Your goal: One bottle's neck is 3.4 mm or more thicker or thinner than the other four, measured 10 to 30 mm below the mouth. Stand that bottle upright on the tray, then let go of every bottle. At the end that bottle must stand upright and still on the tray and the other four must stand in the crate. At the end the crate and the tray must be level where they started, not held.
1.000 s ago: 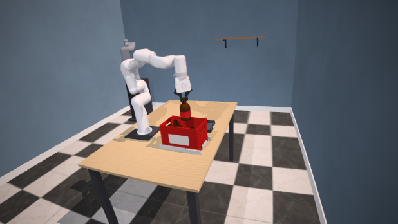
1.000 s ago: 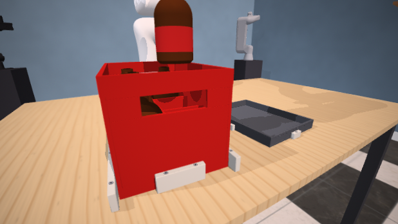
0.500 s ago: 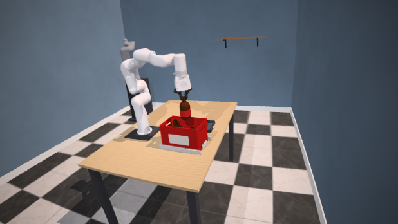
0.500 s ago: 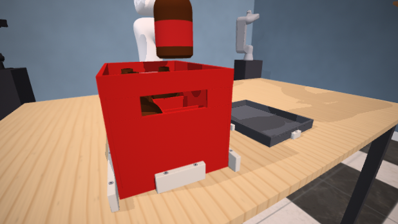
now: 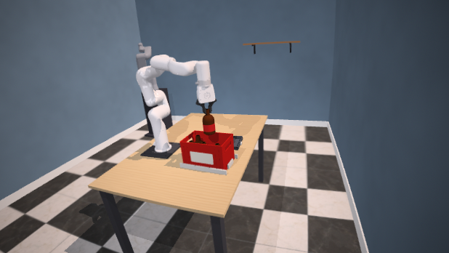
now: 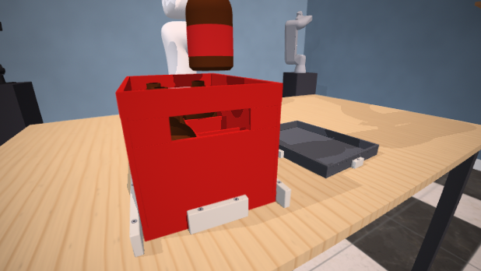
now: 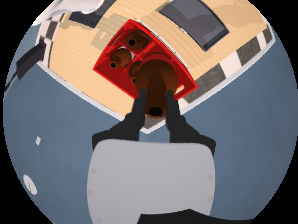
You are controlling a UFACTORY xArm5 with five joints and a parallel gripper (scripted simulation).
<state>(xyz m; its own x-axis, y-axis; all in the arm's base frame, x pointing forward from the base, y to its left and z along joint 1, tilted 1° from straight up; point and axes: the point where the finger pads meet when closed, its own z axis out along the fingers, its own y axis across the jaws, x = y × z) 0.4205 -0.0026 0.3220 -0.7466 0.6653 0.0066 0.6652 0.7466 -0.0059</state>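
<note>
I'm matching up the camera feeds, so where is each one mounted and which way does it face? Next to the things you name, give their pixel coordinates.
Top: high beyond the table's near end, looking down its length; shows the arm and gripper (image 5: 207,110).
Exterior: low, close to the red crate (image 6: 202,167), facing across the table; shows part of the arm.
Wrist: on the arm, looking past the gripper's fingers into the crate.
Top and exterior share crate and held bottle (image 5: 208,125) (image 6: 210,40) (image 7: 157,80).

Soft light is falling across the wooden table (image 5: 163,182) (image 6: 389,187) (image 7: 70,50), casting faint shadows. The wrist view is bending strongly toward its round black edges.
</note>
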